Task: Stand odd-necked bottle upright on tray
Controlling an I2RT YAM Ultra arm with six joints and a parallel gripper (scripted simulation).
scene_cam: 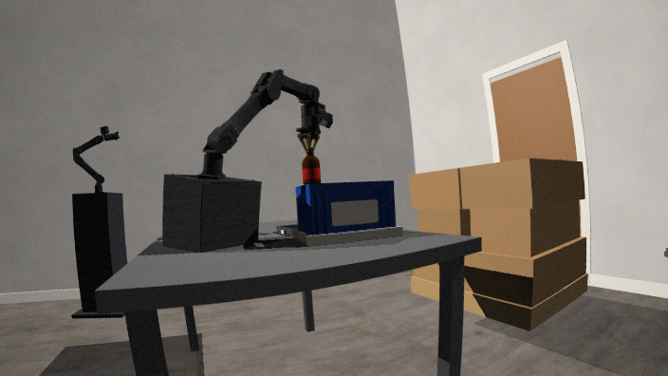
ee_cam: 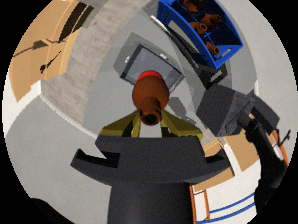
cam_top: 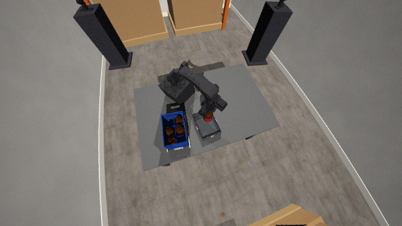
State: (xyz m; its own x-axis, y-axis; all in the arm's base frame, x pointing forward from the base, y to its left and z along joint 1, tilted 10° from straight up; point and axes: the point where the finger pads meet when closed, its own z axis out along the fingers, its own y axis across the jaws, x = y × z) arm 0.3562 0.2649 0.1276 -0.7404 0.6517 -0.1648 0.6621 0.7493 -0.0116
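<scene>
A grey tabletop (cam_top: 245, 108) stands on mottled grey flooring (cam_top: 200, 188), cardboard boxes (scene_cam: 517, 209) stacked by the wall. The claw (scene_cam: 308, 141) is clamped on a brown bottle (scene_cam: 310, 170) by its neck, above the tray (cam_top: 209, 134) beside the blue crate (cam_top: 165, 129).

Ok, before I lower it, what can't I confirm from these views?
- Bottle base and tray floor: exterior view, hidden behind the crate.
- Neck thickness of the crate bottles: top view, too small to compare.
- Hand contact on the neck: wrist view, blurred and partly hidden by the hand's body.
- Bottle height above tray: top view, arm covers it.
</scene>
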